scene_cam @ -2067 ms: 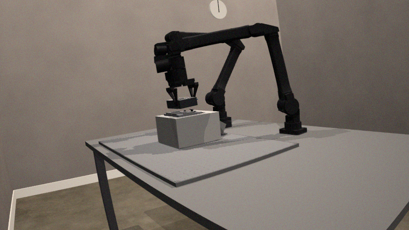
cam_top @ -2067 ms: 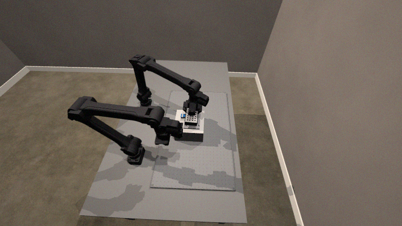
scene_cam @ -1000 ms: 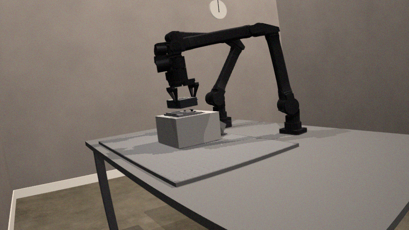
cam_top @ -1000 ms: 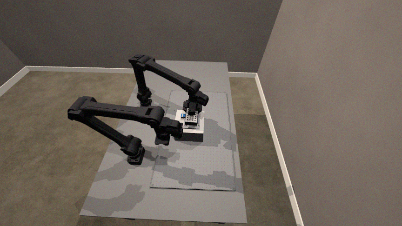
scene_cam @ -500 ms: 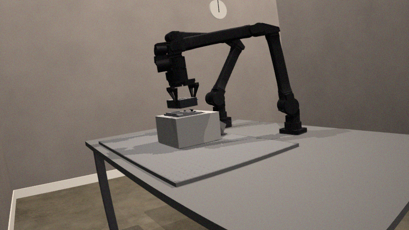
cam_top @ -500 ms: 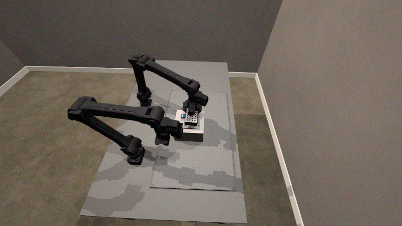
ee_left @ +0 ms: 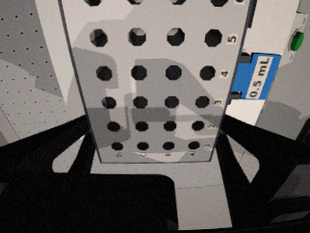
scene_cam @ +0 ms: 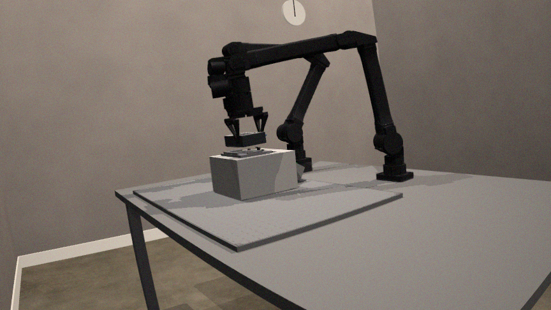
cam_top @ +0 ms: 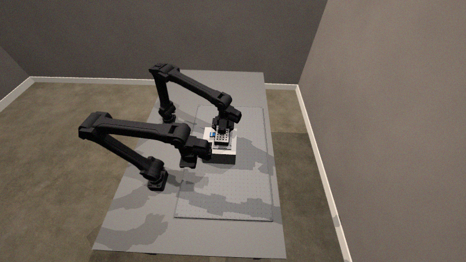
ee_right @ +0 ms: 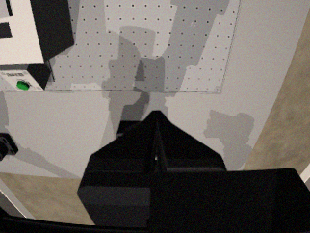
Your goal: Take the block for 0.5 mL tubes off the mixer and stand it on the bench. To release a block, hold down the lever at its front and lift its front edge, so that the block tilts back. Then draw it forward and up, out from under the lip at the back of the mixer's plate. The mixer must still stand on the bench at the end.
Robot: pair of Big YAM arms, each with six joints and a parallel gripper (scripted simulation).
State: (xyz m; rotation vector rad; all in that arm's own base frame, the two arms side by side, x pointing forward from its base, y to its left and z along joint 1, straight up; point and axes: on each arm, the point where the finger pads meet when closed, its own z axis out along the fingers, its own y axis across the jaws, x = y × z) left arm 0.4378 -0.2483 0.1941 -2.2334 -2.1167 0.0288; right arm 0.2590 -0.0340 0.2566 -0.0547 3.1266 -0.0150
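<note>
The grey block for 0.5 mL tubes point(cam_top: 221, 139) point(scene_cam: 245, 139) point(ee_left: 154, 72) has rows of round holes and a blue "0.5 mL" label point(ee_left: 255, 79) on its side. My left gripper point(cam_top: 222, 131) point(scene_cam: 245, 131) point(ee_left: 155, 117) is shut on the block across its width. It holds the block roughly level, a little above the mixer's dark plate point(scene_cam: 246, 152). The mixer point(cam_top: 224, 157) point(scene_cam: 254, 175) point(ee_right: 14, 45) is a pale box that stands on the bench. My right gripper point(cam_top: 188, 164) point(ee_right: 156, 117) is shut and empty. It hangs low over the bench beside the mixer.
The mixer stands on a perforated grey board point(cam_top: 227, 195) point(scene_cam: 269, 223) point(ee_right: 144, 38) that lies on the table point(cam_top: 136, 208) point(scene_cam: 423, 250). A green button point(ee_left: 295, 41) point(ee_right: 21, 86) shows on the mixer's front. Both arm bases stand along one table side.
</note>
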